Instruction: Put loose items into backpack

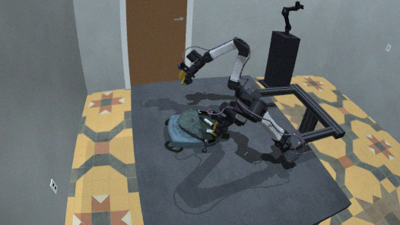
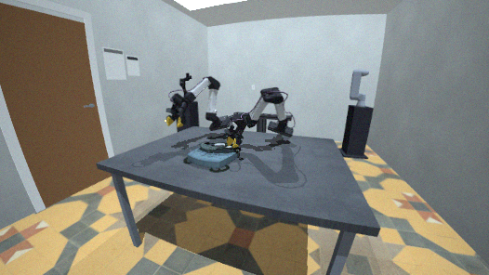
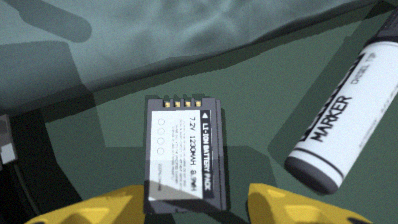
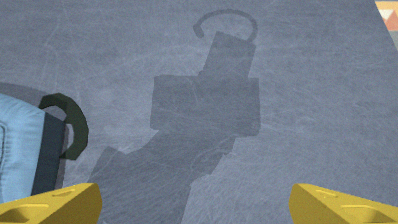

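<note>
The blue backpack (image 1: 176, 131) (image 2: 209, 161) (image 4: 20, 145) lies on the table, open, its dark green flap (image 1: 188, 125) folded back. A grey battery pack (image 3: 175, 155) with a white label lies flat on the green lining, between the left fingertips but clear of them. A white marker (image 1: 208, 122) (image 3: 345, 112) with dark ends lies slanted on the lining beside it. My left gripper (image 2: 231, 142) (image 3: 197, 194) is partly open and low over the backpack's opening. My right gripper (image 1: 183, 77) (image 2: 174, 123) (image 4: 195, 193) is open and empty, high above the table to the backpack's side.
The grey table (image 1: 163, 190) (image 2: 297, 204) carries both arms' shadows. A dark strap loop (image 4: 77, 132) sticks out from the backpack's side. A small grey part (image 3: 6, 145) shows at the left edge of the left wrist view; I cannot tell what it is.
</note>
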